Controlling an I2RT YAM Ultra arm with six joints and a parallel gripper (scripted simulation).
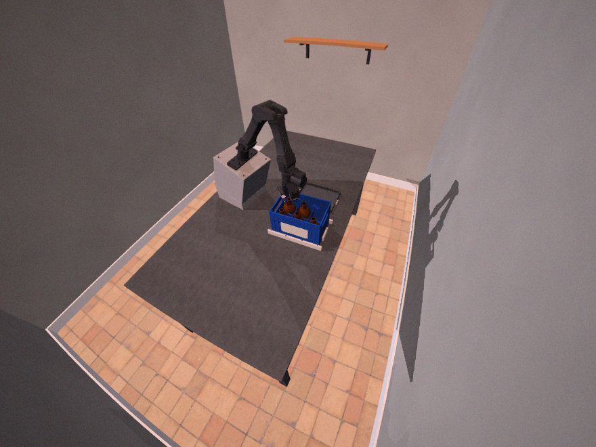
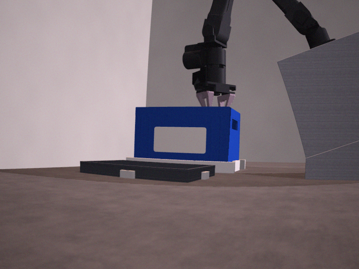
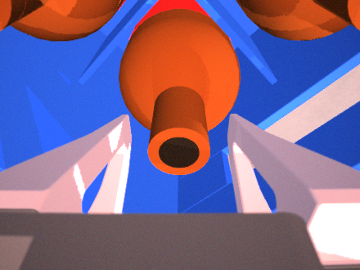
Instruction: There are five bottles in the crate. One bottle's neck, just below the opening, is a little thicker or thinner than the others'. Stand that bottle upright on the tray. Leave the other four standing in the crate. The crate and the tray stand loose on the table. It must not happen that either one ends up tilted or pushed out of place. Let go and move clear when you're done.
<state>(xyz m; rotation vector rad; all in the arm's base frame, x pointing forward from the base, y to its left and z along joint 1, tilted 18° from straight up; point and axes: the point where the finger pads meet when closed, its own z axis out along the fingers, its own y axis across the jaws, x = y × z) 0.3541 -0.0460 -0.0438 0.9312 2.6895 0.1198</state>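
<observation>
The blue crate [image 1: 313, 234] [image 2: 179, 116] [image 3: 45, 80] stands upright on the table. A brown bottle [image 1: 289, 206] [image 3: 180, 64] stands at its back left in the top view. My gripper [image 1: 291, 197] [image 2: 214, 104] [image 3: 179, 125] is open and points down into the crate; this bottle's neck is between the fingers, with a gap on each side. Another bottle [image 1: 304, 210] stands to its right, and several more stand nearer the label side. The crate hides the fingertips in the exterior view. A neck difference cannot be told here. The black tray [image 2: 104, 168] holds no bottle in the exterior view.
White strips [image 1: 298, 241] [image 2: 222, 167] lie along the crate's base. Small pale blocks [image 2: 127, 174] sit against the tray. Blue dividers [image 3: 255, 60] stand between bottles inside the crate. The arm's pedestal [image 1: 228, 183] [image 2: 326, 101] is beside the table, and a wooden shelf [image 1: 335, 43] hangs on the wall.
</observation>
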